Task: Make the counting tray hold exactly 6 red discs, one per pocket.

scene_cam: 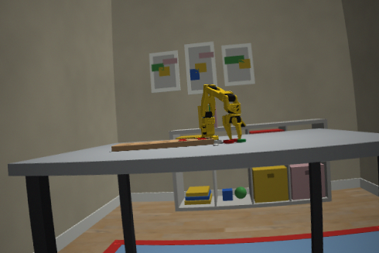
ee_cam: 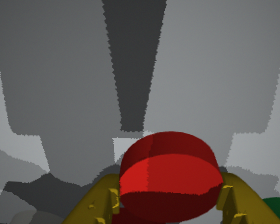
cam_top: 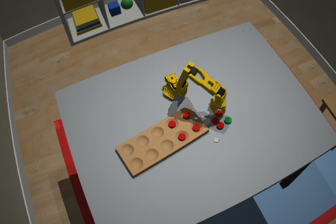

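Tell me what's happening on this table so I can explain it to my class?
A small yellow arm is filling a wooden counting tray with red discs. Four red discs sit in the tray's pockets at the end nearest the arm; the other six pockets are bare. Just past that end, its tool is shut on a red disc from a small cluster lying on the table, with a green disc and a white disc beside it.

1. Top: high above the table [cam_top: 103, 109], angled down, far.
2. Exterior: low beside the table, facing the wall posters [scene_cam: 201, 67].
3. Wrist: close above the tabletop.
4. Shared: the table.
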`<state>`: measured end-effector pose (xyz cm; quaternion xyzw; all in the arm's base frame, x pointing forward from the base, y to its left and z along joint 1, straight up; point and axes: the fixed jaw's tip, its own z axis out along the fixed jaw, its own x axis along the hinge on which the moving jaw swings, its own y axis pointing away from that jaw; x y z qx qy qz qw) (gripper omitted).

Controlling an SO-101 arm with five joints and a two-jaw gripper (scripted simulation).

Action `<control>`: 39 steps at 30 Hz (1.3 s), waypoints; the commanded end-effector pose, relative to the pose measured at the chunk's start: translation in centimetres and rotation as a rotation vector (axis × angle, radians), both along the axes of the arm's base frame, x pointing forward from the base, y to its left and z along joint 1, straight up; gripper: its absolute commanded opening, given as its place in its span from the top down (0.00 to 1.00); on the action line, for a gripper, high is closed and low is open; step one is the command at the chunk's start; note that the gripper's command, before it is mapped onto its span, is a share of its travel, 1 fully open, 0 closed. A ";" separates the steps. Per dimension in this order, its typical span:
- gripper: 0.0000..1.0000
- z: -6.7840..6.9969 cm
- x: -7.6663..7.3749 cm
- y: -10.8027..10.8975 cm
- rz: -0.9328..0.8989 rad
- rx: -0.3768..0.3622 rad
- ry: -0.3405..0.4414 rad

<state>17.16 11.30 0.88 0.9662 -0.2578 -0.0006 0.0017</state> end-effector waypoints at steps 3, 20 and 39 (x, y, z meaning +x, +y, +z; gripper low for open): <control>1.00 1.3 0.8 0.7 0.003 0.040 -0.055; 1.00 3.8 0.8 0.9 0.003 0.040 -0.055; 1.00 4.7 0.9 1.0 -0.001 0.047 -0.064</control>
